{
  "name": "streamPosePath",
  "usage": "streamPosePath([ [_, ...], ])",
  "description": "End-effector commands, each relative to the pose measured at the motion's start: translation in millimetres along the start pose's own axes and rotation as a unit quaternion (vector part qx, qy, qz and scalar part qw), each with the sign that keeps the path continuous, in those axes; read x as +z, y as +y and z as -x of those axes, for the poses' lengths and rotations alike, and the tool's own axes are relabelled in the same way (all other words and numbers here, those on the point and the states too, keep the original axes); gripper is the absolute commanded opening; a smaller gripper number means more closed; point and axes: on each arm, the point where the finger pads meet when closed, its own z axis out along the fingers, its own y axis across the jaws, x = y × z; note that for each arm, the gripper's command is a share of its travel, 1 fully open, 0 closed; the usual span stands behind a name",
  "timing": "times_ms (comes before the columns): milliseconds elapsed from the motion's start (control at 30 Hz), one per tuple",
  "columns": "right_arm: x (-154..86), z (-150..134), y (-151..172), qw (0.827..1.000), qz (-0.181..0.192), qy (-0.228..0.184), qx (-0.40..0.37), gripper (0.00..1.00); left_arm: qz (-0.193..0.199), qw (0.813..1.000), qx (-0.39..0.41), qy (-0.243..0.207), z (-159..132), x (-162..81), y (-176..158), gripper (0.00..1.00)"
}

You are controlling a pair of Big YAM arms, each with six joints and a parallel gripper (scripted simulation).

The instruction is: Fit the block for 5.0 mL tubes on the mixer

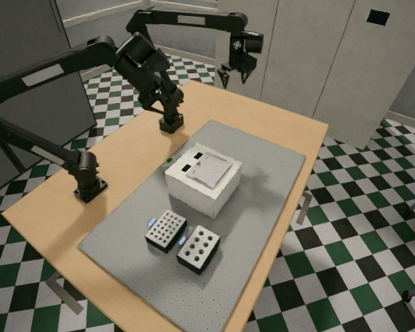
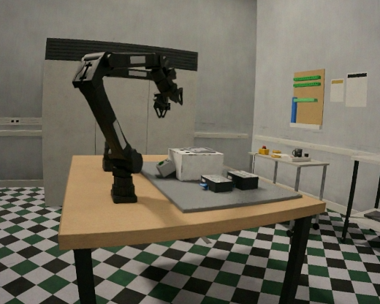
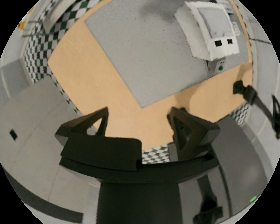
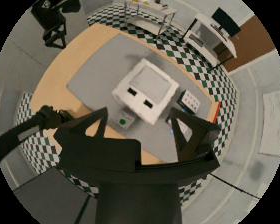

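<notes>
The white mixer (image 1: 191,195) (image 2: 199,167) (image 3: 195,34) (image 4: 157,113) stands on the grey mat with its flat plate (image 1: 211,171) (image 4: 152,82) bare. A block with eight large holes (image 1: 203,243) (image 2: 245,182) (image 4: 190,101) lies on the mat beside a block with many small holes (image 1: 171,228) (image 2: 221,185). Both have blue levers; the printed sizes are not legible. In the right wrist view, a finger partly hides the small-hole block. My left gripper (image 1: 234,81) (image 2: 161,114) (image 3: 139,110) is open and empty, high beyond the mixer. My right gripper (image 4: 139,110) is open and empty, high above the bench's arm side.
The grey perforated mat (image 1: 154,275) (image 2: 192,205) (image 3: 136,65) (image 4: 88,82) lies on the wooden table (image 1: 118,160) (image 2: 90,215). A small control box with a green button (image 2: 165,168) (image 4: 123,121) adjoins the mixer. The arm bases stand along one long table edge.
</notes>
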Motion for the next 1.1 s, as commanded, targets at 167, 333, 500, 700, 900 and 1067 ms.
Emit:
streamPosePath([
  [167,-3.7,6.9,-2.3,1.0,-0.002,-0.003,0.008,1.0,0.001,0.995,-0.103,0.01,-12.6,1.4,-22.8,1.0],
  [333,-3.7,6.9,-2.2,1.0,-0.002,-0.003,0.007,1.0,-0.005,0.988,-0.152,0.021,-16.0,5.4,-28.5,1.0],
  [500,-3.7,6.9,-2.1,1.0,-0.002,-0.003,0.007,1.0,-0.007,0.984,-0.175,0.025,-18.7,8.0,-31.9,1.0],
  [700,-3.7,6.9,-2.0,1.0,-0.002,-0.003,0.007,1.0,-0.009,0.97,-0.239,0.034,-24.7,11.1,-41.0,1.0],
  [900,-3.8,6.9,-1.8,1.0,-0.002,-0.003,0.007,1.0,-0.009,0.958,-0.285,0.038,-30.2,12.5,-48.9,1.0],
  [1067,-3.8,6.9,-1.8,1.0,-0.002,-0.003,0.007,1.0,-0.01,0.962,-0.269,0.038,-32.0,15.4,-51.5,1.0],
])
